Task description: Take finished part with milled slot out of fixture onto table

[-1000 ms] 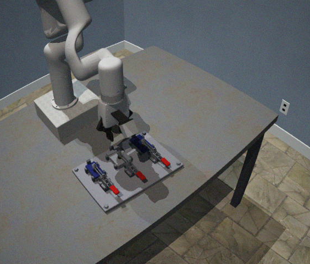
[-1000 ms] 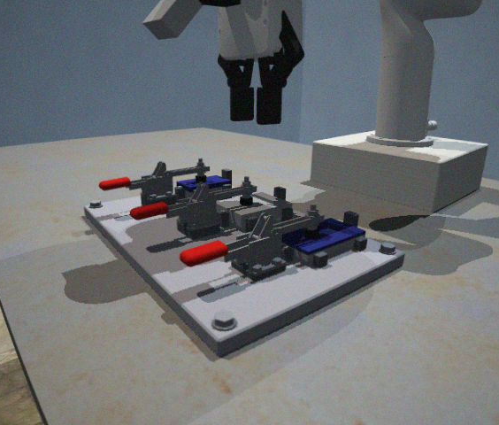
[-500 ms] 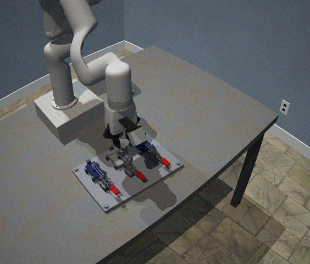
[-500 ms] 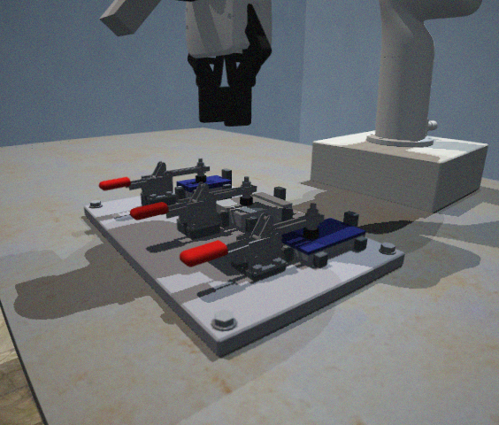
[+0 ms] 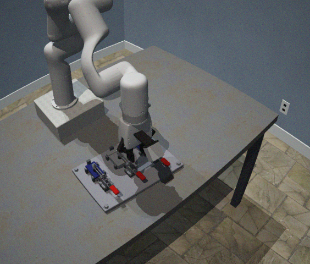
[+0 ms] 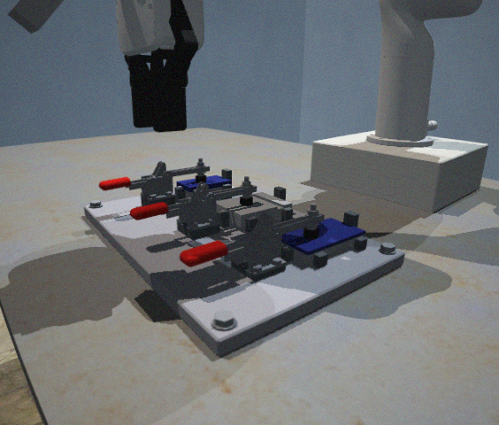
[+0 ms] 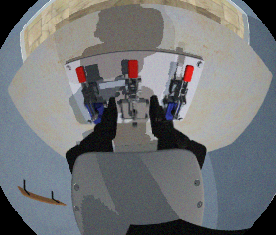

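The finished part, bare grey, sits in the middle nest; the black clamp tip is down on it. That clamp's red handle lies low. One blue blank and the other blue blank sit in the outer nests, each under a lowered clamp arm. My gripper is partly open and empty, pointing down above the middle nest. In the top view it hides much of that nest.
The fixture plate has bolts at its corners. Locating posts surround the nests, and the outer red handles stick out toward the table's front edge. My base block stands behind the plate.
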Available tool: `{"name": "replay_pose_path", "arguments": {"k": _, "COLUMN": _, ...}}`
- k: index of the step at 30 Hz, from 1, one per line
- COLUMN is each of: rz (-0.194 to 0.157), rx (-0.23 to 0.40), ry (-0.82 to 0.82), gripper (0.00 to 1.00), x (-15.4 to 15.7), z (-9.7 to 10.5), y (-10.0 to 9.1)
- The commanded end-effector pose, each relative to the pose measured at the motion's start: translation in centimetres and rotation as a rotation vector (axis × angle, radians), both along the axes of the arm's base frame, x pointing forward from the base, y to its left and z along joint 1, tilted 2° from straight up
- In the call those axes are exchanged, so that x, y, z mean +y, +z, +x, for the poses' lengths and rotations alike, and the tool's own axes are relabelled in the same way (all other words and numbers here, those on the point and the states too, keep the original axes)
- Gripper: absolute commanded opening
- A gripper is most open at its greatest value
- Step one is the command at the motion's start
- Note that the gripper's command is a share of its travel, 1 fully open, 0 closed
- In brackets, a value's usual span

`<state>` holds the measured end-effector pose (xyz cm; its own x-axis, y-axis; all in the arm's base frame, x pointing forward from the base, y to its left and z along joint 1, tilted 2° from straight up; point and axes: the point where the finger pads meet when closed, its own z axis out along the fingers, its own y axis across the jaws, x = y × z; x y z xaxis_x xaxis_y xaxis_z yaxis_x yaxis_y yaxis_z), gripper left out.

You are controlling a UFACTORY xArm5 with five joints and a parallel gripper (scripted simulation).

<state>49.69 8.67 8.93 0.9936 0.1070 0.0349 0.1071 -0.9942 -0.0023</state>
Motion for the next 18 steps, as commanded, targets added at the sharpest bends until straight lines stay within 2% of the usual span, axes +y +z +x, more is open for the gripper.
{"name": "replay_pose_path", "arguments": {"k": 1, "rz": 0.000, "rx": -0.002, "ry": 0.000, "gripper": 0.47, "x": 0.14, "z": 1.15, "y": 0.18}}
{"name": "replay_pose_path", "arguments": {"k": 12, "rz": 0.000, "rx": -0.002, "ry": 0.000, "gripper": 0.47, "x": 0.17, "z": 1.41, "y": 0.11}}
{"name": "replay_pose_path", "arguments": {"k": 18, "rz": 0.000, "rx": -0.002, "ry": 0.000, "gripper": 0.47, "x": 0.16, "z": 1.45, "y": -0.76}}
